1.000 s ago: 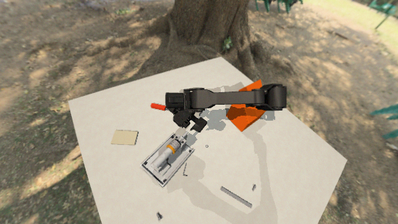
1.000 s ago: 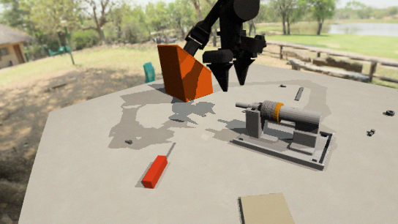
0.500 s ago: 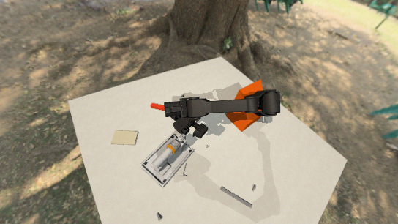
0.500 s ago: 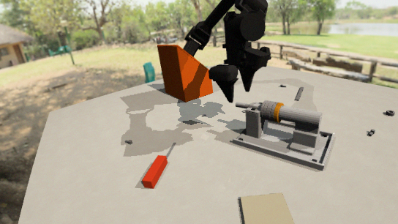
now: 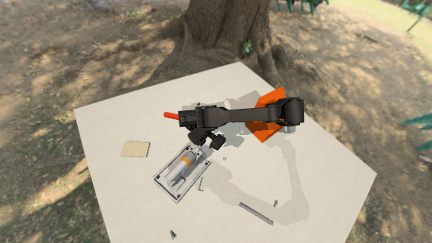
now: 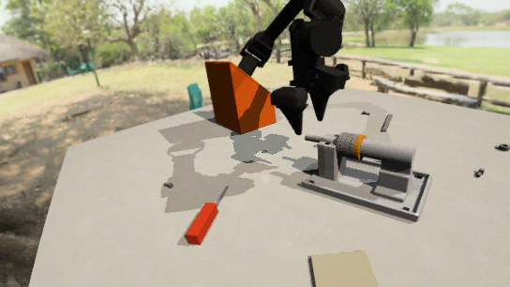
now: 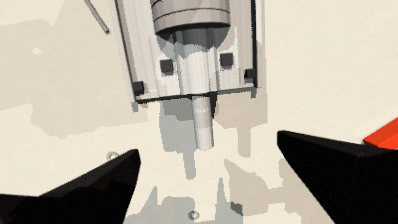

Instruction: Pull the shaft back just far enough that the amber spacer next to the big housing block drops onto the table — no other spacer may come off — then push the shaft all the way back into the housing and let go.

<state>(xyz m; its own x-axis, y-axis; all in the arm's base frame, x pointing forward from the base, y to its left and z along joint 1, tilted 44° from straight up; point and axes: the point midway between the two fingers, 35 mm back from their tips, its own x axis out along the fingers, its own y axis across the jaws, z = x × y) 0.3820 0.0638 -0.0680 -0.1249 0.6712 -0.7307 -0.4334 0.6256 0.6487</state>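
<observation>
The shaft [image 6: 313,138] [image 7: 203,122] sticks out of the post [image 6: 327,161] at the near end of the fixture. Grey spacers [image 6: 346,143] [image 7: 192,15] sit side by side on it, then the amber spacer [image 5: 187,161] [image 6: 360,147], which is against the big housing block [image 5: 175,173] [image 6: 389,151]. The amber spacer is out of the wrist view. My gripper [image 5: 207,141] [image 6: 310,127] [image 7: 209,146] is open and empty. It hangs above and off the shaft's free end, with the fingers wide on either side of it in the wrist view.
The fixture's tray-like base [image 5: 164,192] [image 6: 356,202] has a raised rim. A red screwdriver [image 5: 171,115] [image 6: 202,224] [image 7: 382,135] lies beside it. A tan slab [image 5: 135,149] [image 6: 342,269], an orange wedge [image 5: 263,133] [image 6: 225,94], a grey bar [image 5: 256,214] [image 6: 386,123] and small hardware are also on the table.
</observation>
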